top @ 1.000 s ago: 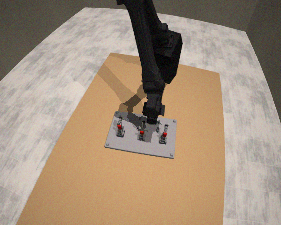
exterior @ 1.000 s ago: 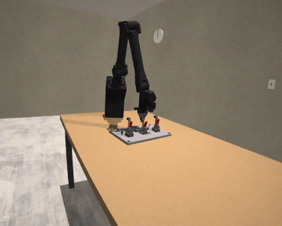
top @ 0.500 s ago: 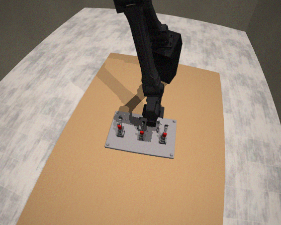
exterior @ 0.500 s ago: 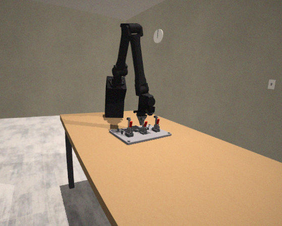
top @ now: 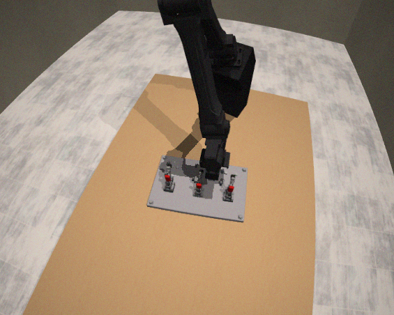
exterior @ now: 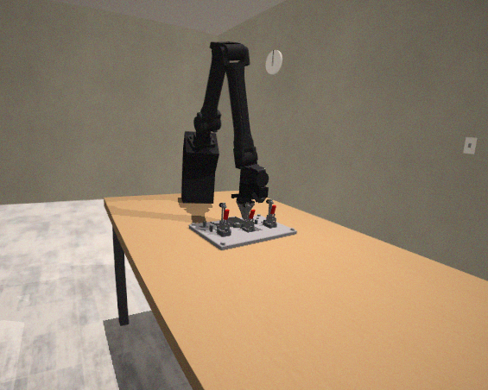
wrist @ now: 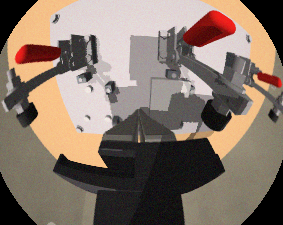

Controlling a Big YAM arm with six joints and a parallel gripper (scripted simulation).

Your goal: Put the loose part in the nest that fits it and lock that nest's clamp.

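Note:
The fixture plate carries three clamps with red handles. The middle handle, the right handle in the top view and the left one there stand up. All three bars are raised off the nests. A flat grey part lies at the middle nest, partly shaded; whether it touches its blocks is unclear. My gripper is shut and empty, low beside the part; the arm hides its tips in the top view.
The raised middle bar with its black tip is close to my fingers on the right in the wrist view. Small blocks and pads of the neighbouring nest show to the left. The plate sits on the wooden table.

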